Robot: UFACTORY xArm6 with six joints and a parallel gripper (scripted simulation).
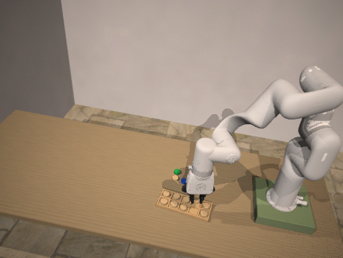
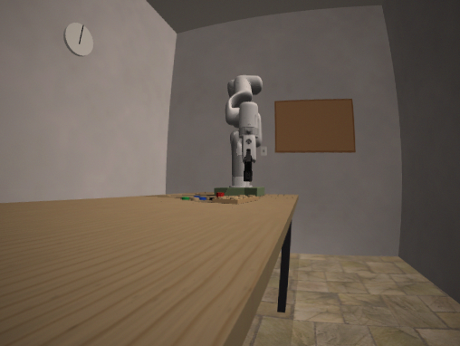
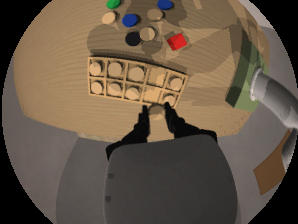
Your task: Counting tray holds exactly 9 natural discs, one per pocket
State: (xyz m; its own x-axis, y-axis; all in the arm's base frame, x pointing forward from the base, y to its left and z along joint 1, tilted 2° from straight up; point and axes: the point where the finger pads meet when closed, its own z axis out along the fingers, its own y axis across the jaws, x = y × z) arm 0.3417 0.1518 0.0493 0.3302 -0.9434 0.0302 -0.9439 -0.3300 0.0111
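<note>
The counting tray (image 1: 160, 201) lies flat on the wooden table (image 1: 84, 169), near the front edge, a short way from the arm's green base block (image 1: 304, 224). It has two rows of five pockets. In the wrist view most pockets hold one natural disc each, lying flat; one pocket in the far row (image 3: 157, 76) appears vacant. The exact count of filled pockets cannot be confirmed, because the fingers cover part of the near row.

The gripper (image 1: 196, 200) hangs above the tray's near row, pointing straight down. Its black fingers are pinched on a natural disc (image 3: 154, 111), which shows as a tan shape between the fingertips in the wrist view. Whether this disc touches the tray cannot be determined.

Behind the tray, loose pieces lie on the table: a green disc (image 1: 177, 171), a natural disc beside it (image 1: 175, 177), a blue disc (image 3: 131, 20), a second blue disc (image 3: 164, 4), a black disc (image 3: 135, 38), a red block (image 3: 176, 42) and further natural discs (image 3: 148, 32).

On the walls, a clock (image 2: 79, 39) and a brown board (image 2: 314, 125) are mounted. No readable writing or brand marking appears anywhere.
</note>
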